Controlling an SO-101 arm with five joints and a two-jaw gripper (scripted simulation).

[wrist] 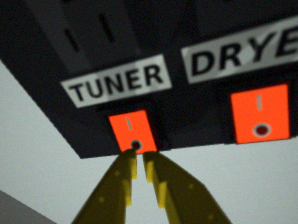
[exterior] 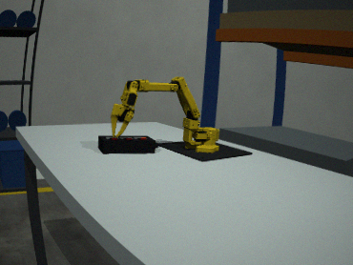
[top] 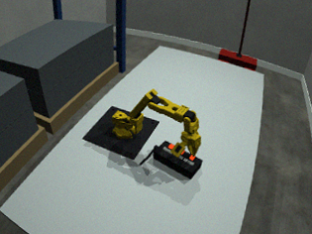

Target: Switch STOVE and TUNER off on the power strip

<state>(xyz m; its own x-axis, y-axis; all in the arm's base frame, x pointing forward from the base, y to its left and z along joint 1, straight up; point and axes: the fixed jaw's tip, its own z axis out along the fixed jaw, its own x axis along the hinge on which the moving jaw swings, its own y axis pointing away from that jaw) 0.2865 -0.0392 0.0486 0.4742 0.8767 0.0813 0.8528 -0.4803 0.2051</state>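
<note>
In the wrist view, nearest the camera, the yellow two-fingered gripper (wrist: 139, 165) is clenched on nothing — its jaws stand almost together with only a thin slit between them. The fingertips sit at the 6 o'clock edge of the glowing orange rocker switch (wrist: 133, 132) under the white TUNER label (wrist: 118, 86), right at its circle mark; whether they touch it I cannot tell. At 3 o'clock from that switch is a second orange rocker (wrist: 260, 114), larger in the frame, below a white label reading DRYE at the frame's edge (wrist: 245, 50).

Both switches sit in the flat black plastic power strip (top: 179, 161), which lies the right way up on the pale grey table top (top: 212, 110), switches facing upward. Seen from above, the strip lies at about 4 o'clock from the arm's black square base plate (top: 100, 133) and just beside it — a thin dark cord (top: 149, 157) runs off its near end. The yellow jointed arm (top: 172, 109) arches over from the plate and points straight down onto the strip.

Farther off stand grey blocks on a wooden pallet (top: 54, 60) at 9 o'clock, a blue upright post (top: 121, 18), and a red-headed broom (top: 238, 58) against the far wall at 12 o'clock.
</note>
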